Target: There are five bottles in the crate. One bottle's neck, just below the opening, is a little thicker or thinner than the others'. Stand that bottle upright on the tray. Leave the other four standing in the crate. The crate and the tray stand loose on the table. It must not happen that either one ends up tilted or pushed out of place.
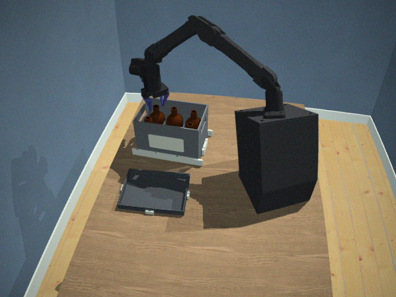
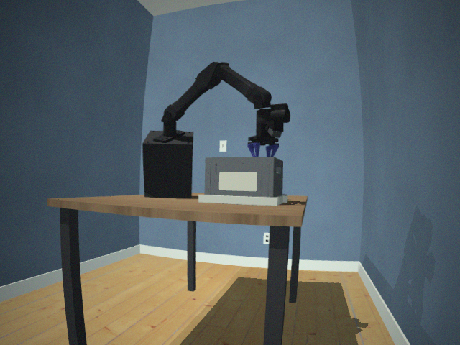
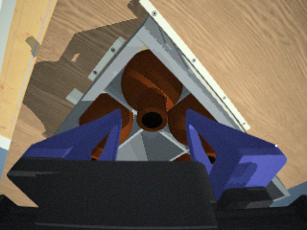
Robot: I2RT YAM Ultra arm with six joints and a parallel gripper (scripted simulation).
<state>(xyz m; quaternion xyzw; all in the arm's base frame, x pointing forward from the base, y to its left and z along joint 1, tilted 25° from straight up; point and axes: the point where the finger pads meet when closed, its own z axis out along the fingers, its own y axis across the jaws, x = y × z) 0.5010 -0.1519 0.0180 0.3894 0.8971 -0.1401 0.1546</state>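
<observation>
We see a black robot arm reaching from its black pedestal over a grey crate on a wooden table. Five brown bottles stand in the crate; we cannot tell which neck differs. The gripper hangs pointing down above the back corner bottle, its blue fingers partly spread and holding nothing, one on either side of the bottle's opening and apart from it. A blank pale label panel faces us on the crate; no writing is readable. The dark tray lies near the crate, in front of it, with nothing standing on it
</observation>
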